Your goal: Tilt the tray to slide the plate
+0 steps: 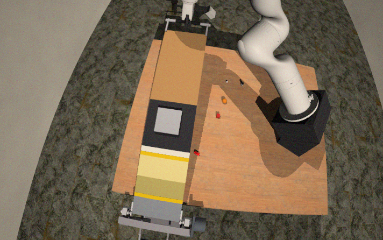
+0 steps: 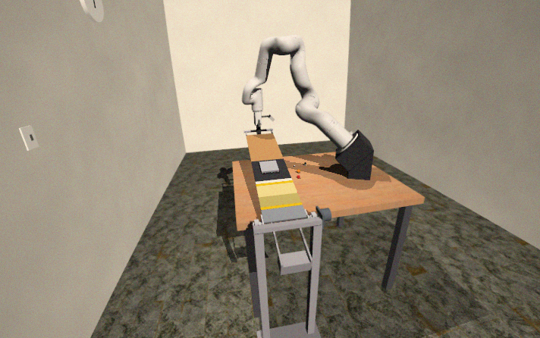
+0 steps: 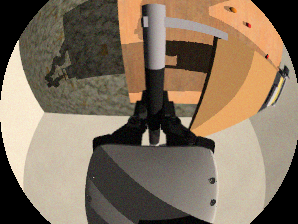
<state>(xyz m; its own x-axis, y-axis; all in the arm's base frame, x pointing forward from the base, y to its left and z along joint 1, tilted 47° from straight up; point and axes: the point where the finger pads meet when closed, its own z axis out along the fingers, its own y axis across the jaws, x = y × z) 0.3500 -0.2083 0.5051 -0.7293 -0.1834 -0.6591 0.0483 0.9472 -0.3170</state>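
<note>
The long tray runs down the left side of the table, hinged on a grey stand at its near end, and its far end is lifted. The square steel plate lies flat on the dark patch of the bed, above the white strip. The tinted band lies between two solid yellow lines, and the plate is outside it. My gripper is shut on the tray's handle bar at the far end. The bar also shows in the wrist view between my fingers. In the exterior view the gripper holds that end above table height.
The arm's black base stands at the right of the table. Small objects lie on the table beside the tray: an orange ball, a red block, a red piece and two tiny dark and white bits. A grey stand carries the hinge.
</note>
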